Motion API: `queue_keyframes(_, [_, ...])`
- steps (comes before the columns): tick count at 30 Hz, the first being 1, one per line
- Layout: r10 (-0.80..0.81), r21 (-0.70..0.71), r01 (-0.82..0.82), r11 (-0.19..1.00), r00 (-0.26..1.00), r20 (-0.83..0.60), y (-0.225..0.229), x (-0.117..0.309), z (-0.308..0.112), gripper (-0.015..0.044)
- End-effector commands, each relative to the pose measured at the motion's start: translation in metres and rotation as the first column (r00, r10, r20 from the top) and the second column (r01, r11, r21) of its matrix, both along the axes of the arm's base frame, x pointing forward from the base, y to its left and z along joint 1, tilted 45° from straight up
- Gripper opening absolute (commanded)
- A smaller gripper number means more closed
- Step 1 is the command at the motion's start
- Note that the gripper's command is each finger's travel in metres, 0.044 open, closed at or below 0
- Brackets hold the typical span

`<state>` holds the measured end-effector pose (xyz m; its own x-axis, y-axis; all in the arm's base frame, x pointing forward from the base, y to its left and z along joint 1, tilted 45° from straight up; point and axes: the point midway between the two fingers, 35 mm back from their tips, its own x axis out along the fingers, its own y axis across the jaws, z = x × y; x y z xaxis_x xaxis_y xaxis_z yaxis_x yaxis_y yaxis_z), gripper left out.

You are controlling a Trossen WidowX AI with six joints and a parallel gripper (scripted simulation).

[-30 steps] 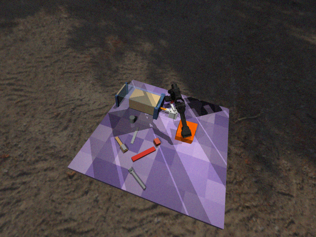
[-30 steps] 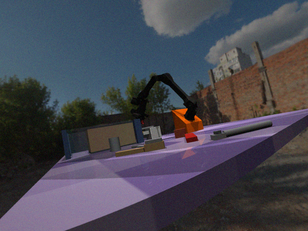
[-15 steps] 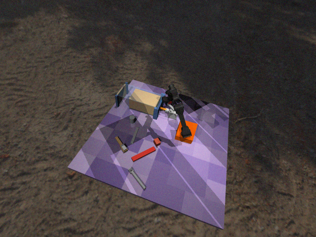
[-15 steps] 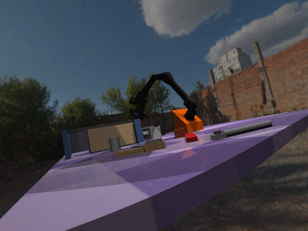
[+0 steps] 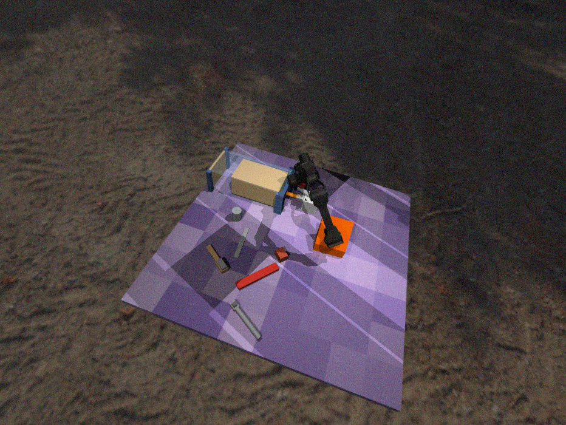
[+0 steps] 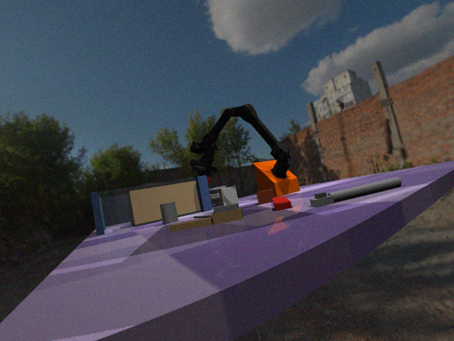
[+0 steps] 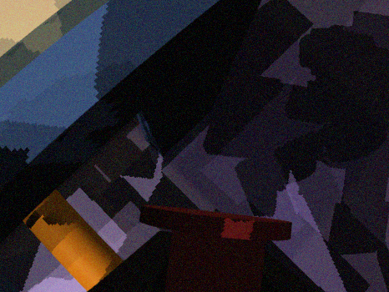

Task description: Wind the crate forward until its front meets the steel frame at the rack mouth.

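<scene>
Top view: along the upper edge of the counter, towards its upper left corner, the tan crate lies flat between the blue posts of the rack, its front close to the mouth. Whether it touches the frame cannot be told. To its right an orange piece, likely the strap, leads towards the pale winch. The pincer is closed on the red handle, held above the counter near the winch; whether the key sits in the hole is hidden.

The job now looks like bringing key and hole together, or winding if they are already joined. If the key is out, hold it upright over the hole, match its flats to the square and lower gently, turning slightly should it catch on the rim. Once seated, wind in slow, level arcs about the winch's centre, without lifting or leaning. Watch the crate's base and the gap at the posts; ease off at contact, since further pull might tip it. Then open the pincer fully and back away without dragging the handle.
</scene>
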<state>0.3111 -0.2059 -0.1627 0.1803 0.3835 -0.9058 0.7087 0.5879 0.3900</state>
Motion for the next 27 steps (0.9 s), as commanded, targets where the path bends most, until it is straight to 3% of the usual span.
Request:
queue_keyframes(1, [0.006, 0.039, -0.006, 0.999, 1.000, 0.002, 0.017, 0.002, 0.010, 0.0000])
queue_keyframes(27, [0.006, 0.042, -0.006, 0.999, 1.000, 0.000, 0.046, -0.002, 0.037, 0.0000])
